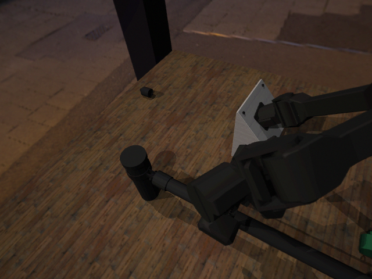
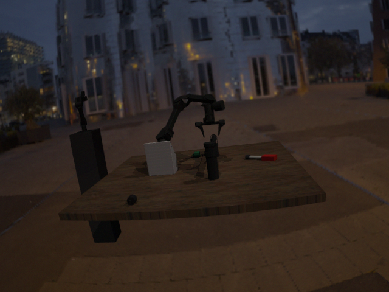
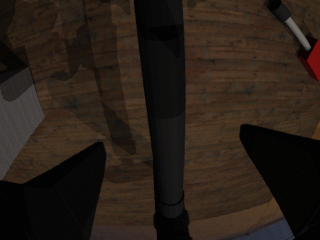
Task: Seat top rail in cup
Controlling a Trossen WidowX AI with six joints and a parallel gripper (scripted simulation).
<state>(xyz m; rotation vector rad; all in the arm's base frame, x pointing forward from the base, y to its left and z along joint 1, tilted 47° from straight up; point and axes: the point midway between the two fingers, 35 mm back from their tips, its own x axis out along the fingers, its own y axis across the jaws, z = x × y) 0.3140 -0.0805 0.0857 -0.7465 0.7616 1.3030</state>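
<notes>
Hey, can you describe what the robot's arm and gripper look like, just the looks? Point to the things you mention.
The arm (image 1: pixel 303 168) (image 2: pixel 172 120) is dark, near black, with chunky, angular links. The gripper (image 2: pixel 211 135) (image 3: pixel 175 140) matches it, with two dark fingers that taper to narrow tips. I can't make out cables or markings in this dim light.

We see capped post (image 1: pixel 133 156) upright at left, rail-end cup (image 1: pixel 162 180) beside it, rail (image 1: pixel 179 190) running from cup toward near right.

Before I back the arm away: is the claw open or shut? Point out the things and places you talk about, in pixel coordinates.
Open: the black two-fingered claw (image 2: pixel 211 136) (image 3: pixel 175 140) has its fingertips spread wide.
</notes>
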